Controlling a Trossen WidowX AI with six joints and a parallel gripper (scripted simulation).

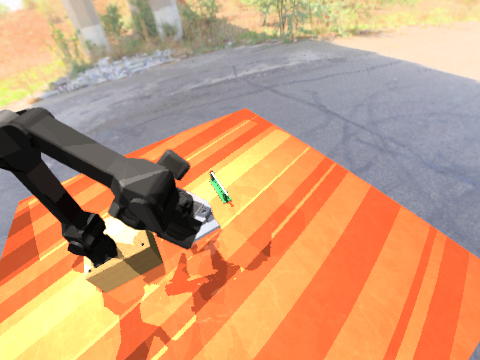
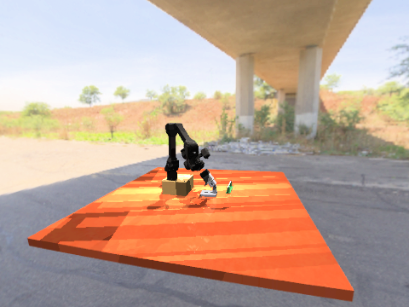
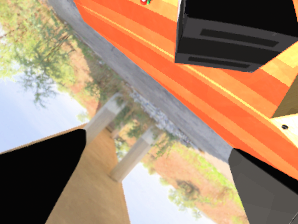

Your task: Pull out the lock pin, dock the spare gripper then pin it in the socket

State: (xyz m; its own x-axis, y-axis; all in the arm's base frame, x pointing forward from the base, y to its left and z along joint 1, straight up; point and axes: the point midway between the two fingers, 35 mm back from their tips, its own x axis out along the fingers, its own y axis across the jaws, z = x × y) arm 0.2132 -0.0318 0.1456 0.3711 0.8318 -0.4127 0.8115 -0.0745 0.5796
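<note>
Wrist view gives you the gripper (image 3: 158, 145) released, nothing grasped. Exterior shows you the black block (image 2: 206, 176) atop the pale mount (image 1: 207, 230) (image 2: 208, 194), near the green stand (image 1: 219, 189) (image 2: 229, 187); top view partly hides the mount.

The flat, square-cornered bench (image 1: 320, 260) (image 2: 192, 239) (image 3: 165, 65) is banded in stripes of deep orange-red, lighter orange and yellow, with thin yellow lines among them and faint pale veining across the orange. The jointed, angular arm (image 1: 75, 150) (image 2: 172, 147) is black shading to charcoal grey, and the blocky box (image 1: 131, 264) (image 2: 184, 188) under it is tan, pale cream on its top, with small black dots there. A slim upright piece (image 1: 219, 189) (image 2: 229, 188) is bright green edged with white and touched with red, while the flat, plate-like base (image 1: 209, 228) (image 2: 208, 194) is pale grey-white.
</note>
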